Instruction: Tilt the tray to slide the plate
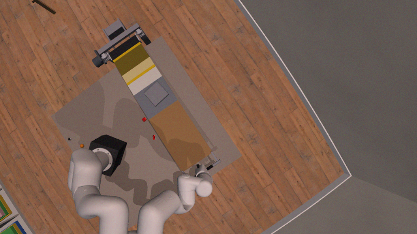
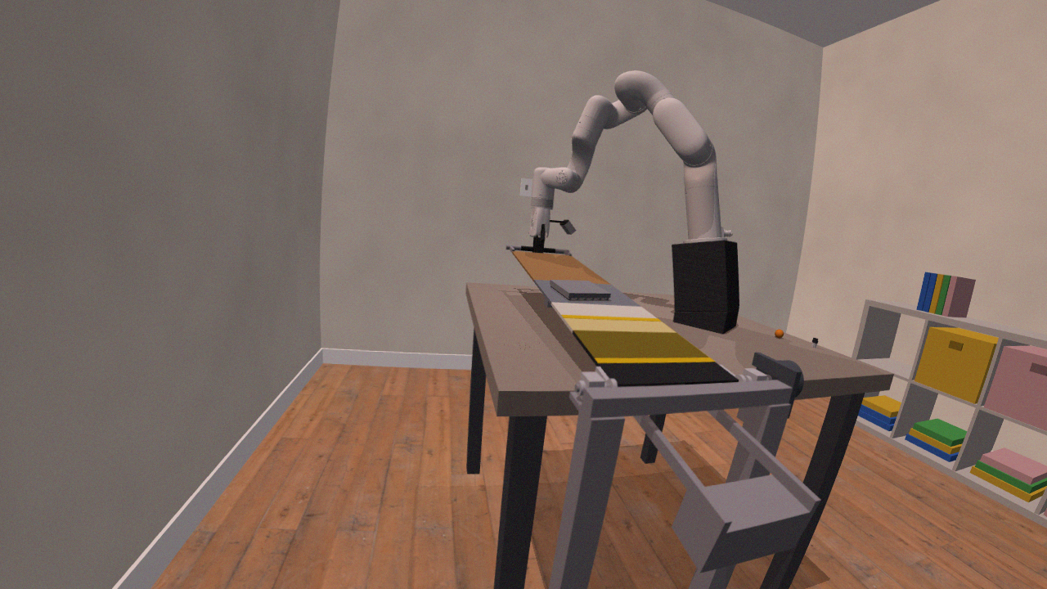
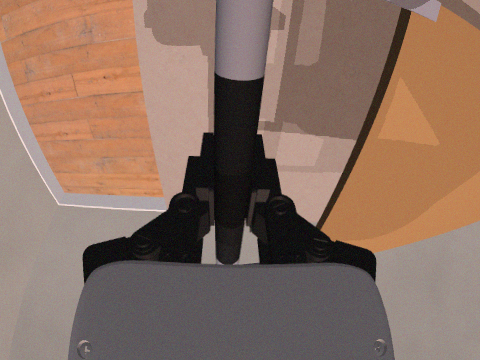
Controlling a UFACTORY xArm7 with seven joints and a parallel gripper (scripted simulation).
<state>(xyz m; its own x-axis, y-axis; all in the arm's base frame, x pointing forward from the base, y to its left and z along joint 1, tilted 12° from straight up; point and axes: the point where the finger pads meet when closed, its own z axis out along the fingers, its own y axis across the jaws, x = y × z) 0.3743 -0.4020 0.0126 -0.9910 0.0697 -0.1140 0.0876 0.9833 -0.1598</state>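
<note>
The long tray lies across the table and is hinged on a grey stand at the table's front. Its far end is raised above the table top, so the bed slopes down toward the hinge. The steel plate lies flat on the grey part of the bed, uphill of the white strip. It is apart from the two yellow lines and the tinted band between them. My gripper is shut on the tray's black handle bar at the raised end, also seen in the top view.
The black arm pedestal stands on the table beside the tray. An orange ball and two small red pieces lie on the table. A shelf with coloured boxes stands by the right wall.
</note>
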